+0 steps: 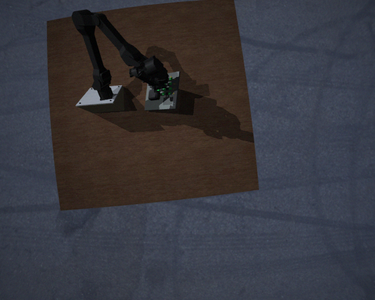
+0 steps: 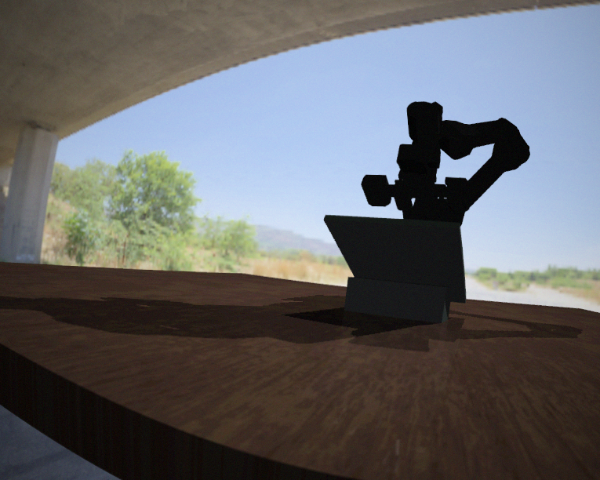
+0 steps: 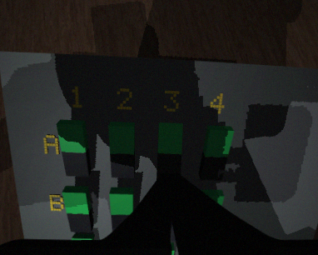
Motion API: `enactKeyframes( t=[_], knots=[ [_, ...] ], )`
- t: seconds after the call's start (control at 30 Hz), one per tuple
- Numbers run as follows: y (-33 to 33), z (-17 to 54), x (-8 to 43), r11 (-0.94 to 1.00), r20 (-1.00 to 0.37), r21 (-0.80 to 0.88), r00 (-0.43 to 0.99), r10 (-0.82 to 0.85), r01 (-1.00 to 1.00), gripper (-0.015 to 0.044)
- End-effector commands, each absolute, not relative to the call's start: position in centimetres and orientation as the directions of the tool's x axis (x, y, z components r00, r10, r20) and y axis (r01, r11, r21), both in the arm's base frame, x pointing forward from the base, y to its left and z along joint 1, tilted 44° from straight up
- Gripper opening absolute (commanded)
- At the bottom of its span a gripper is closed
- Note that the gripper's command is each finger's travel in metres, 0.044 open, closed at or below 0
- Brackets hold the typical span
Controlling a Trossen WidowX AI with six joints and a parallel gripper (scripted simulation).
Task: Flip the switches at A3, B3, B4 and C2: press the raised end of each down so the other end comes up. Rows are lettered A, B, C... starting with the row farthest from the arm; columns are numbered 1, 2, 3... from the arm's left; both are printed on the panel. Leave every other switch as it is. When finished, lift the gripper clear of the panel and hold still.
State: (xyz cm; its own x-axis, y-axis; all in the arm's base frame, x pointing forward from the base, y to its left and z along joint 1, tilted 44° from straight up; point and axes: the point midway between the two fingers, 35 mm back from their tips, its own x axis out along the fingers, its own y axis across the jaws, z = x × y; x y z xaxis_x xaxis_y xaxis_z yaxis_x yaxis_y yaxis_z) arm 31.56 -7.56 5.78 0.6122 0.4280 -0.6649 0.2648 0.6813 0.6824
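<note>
Counter (image 1: 155, 155) (image 2: 341, 413) (image 3: 222, 25): brown, wood-grained. Arm (image 1: 111, 32) (image 2: 485, 178): black, based toward the top view's left edge. Switch panel (image 1: 151, 106) (image 2: 393, 248) (image 3: 31, 92): grey, tilted, nearer the upper edge than the lower. Gripper (image 1: 164, 86) (image 2: 409, 214) (image 3: 169, 181): over the panel, jaws narrow, together, gripping nothing. Switch A3 (image 3: 171, 139): green-ended, just beyond the fingers; B3 was hidden.
</note>
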Motion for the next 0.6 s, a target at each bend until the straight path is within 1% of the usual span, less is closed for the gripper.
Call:
enactKeyframes(
  t=[0.0, 0.57],
  knots=[
    [-7.38, 5.39, 31.83, 0.680, -0.667, 0.682, 0.612, 0.426, 0.270, 0.0000],
    [-7.19, 5.11, 32.07, 0.680, -0.666, 0.682, 0.612, 0.426, 0.269, 0.0000]
  ],
)
